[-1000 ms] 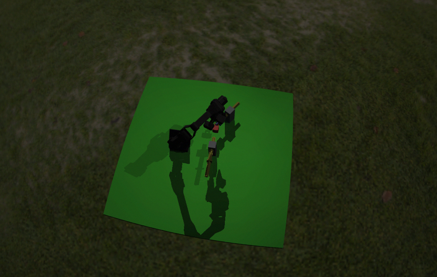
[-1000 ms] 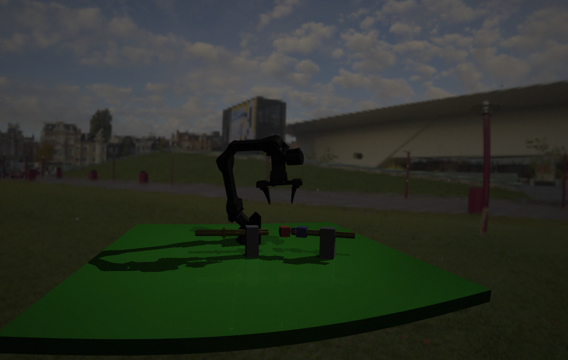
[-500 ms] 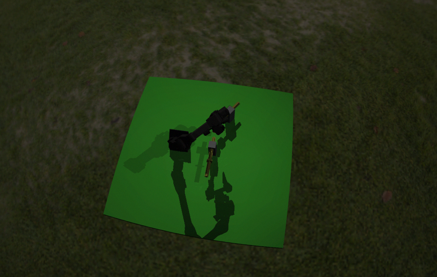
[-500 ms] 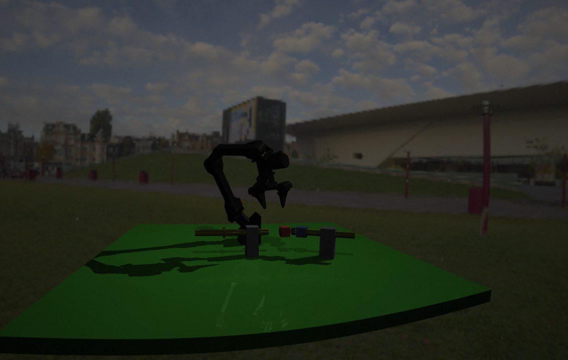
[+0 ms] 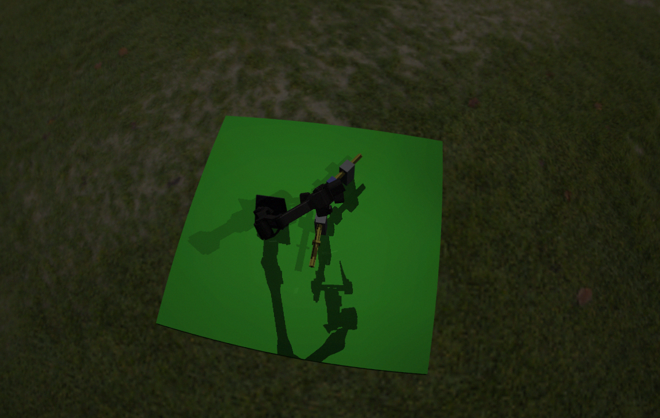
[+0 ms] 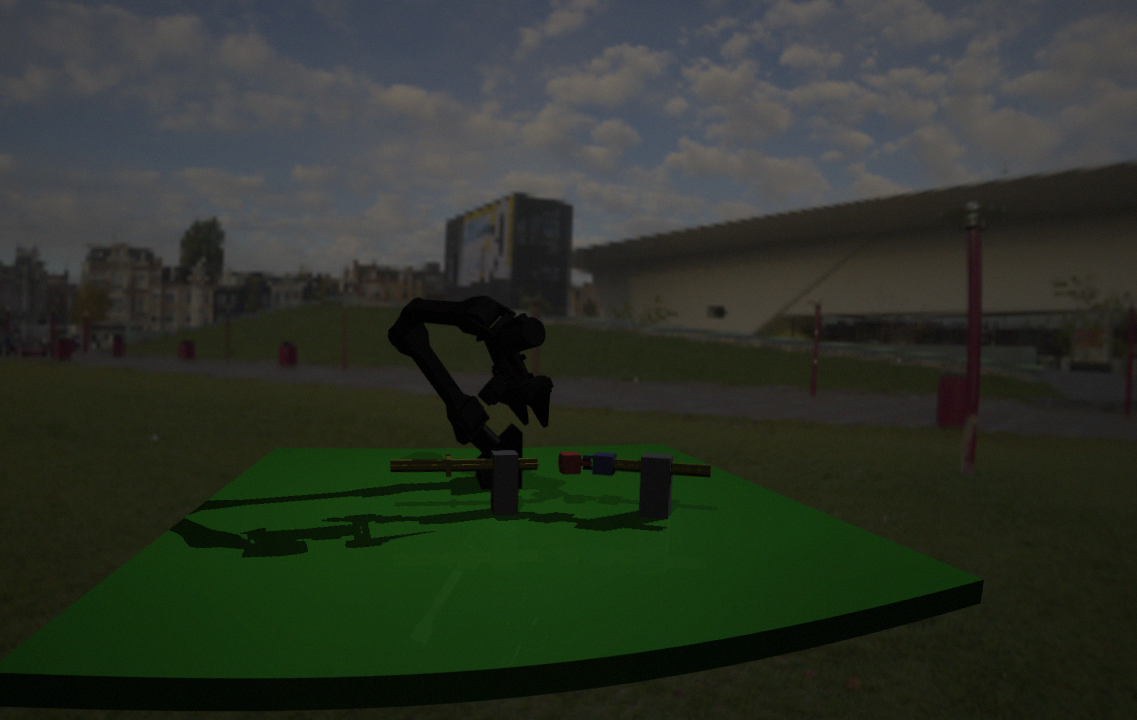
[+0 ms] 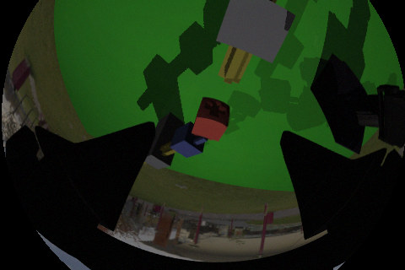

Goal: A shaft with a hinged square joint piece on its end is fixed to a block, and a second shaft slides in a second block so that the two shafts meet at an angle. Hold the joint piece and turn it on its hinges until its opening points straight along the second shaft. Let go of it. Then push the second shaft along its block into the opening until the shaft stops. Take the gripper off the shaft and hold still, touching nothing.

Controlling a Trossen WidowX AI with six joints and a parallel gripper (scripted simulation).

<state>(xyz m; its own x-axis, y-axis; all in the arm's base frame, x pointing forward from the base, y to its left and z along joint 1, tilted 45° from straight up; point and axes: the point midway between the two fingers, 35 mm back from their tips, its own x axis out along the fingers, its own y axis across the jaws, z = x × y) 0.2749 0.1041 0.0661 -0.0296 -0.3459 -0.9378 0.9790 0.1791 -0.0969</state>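
Note:
The red joint piece (image 6: 569, 462) (image 7: 211, 128) hangs by its hinges from the blue end piece (image 6: 603, 462) (image 7: 186, 145) of the first shaft (image 5: 357, 158) (image 6: 690, 470). Its dark opening faces roughly toward the second shaft (image 5: 313, 253) (image 6: 420, 465) (image 7: 235, 63); exact alignment is unclear. A gap separates them. The first shaft runs through its grey block (image 5: 346, 170) (image 6: 655, 488), the second through the other grey block (image 5: 320, 220) (image 6: 505, 488) (image 7: 255, 23). My gripper (image 6: 536, 423) (image 7: 219, 133) is open and empty, tilted, above the joint and touching nothing. The arm hides the red piece in the top view.
The second shaft carries a small collar (image 5: 316, 241) (image 6: 448, 464) on its outer part. The arm's base (image 5: 270, 204) stands on the green board (image 5: 394, 259) (image 6: 375, 617), left of the blocks in the top view. Dark arm shadows cross the board. Grass surrounds it.

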